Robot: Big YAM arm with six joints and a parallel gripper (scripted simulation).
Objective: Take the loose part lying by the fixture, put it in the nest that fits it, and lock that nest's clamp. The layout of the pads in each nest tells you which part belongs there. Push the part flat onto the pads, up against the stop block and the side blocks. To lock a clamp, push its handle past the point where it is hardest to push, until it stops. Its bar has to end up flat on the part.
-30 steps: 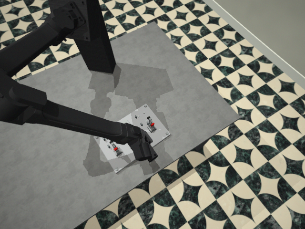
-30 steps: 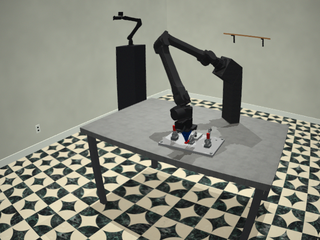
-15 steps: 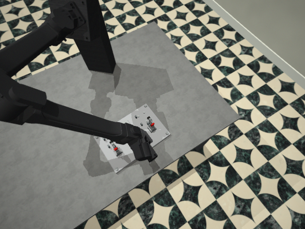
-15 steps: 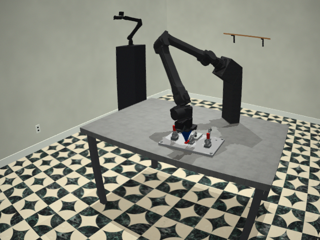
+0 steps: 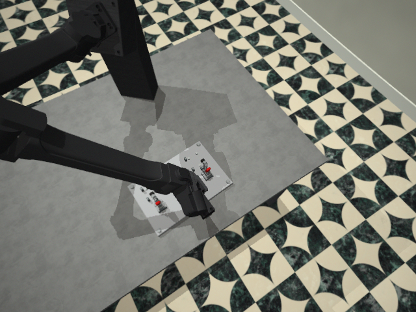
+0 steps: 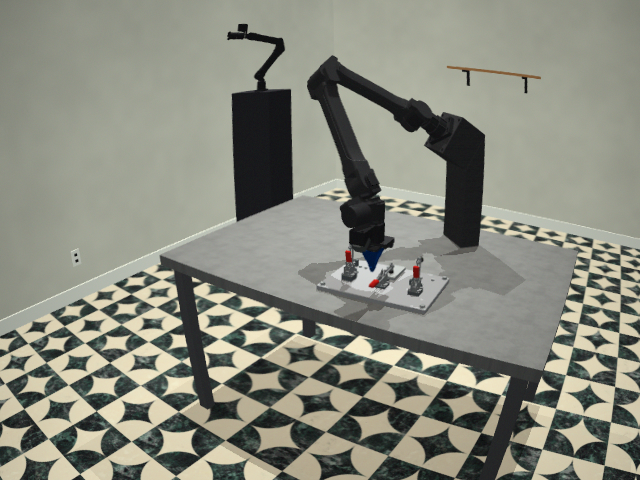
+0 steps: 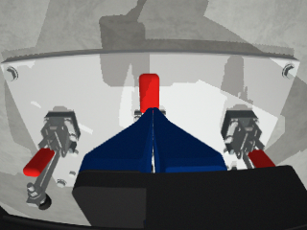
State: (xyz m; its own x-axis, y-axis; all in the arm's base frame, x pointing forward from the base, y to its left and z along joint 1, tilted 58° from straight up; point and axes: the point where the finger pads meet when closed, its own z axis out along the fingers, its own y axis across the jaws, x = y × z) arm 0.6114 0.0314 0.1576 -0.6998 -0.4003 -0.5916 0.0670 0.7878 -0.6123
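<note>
The pale fixture plate (image 5: 219, 184) (image 6: 435, 288) (image 7: 90, 83) lies on the grey table and carries three clamps. My gripper (image 6: 371, 268) (image 7: 153, 115), with blue fingers, is shut and empty, its tips pointing down just above the middle clamp. The middle clamp's red handle (image 6: 373, 283) (image 7: 149, 91) lies low, pointing toward the plate's front edge. A pale flat part (image 6: 395, 272) seems to sit in the middle nest; I cannot tell its seating. The left clamp's handle (image 6: 348, 255) (image 7: 38, 161) (image 5: 157, 202) and the right clamp's handle (image 6: 416, 270) (image 7: 261, 157) (image 5: 208, 168) stand up. In the top view my wrist hides the middle clamp.
The arm's black base column (image 6: 464, 186) stands on the table behind the plate. A second black column (image 6: 261, 149) with a camera arm stands at the table's back left corner. The plate lies near the table's front edge (image 6: 361, 335).
</note>
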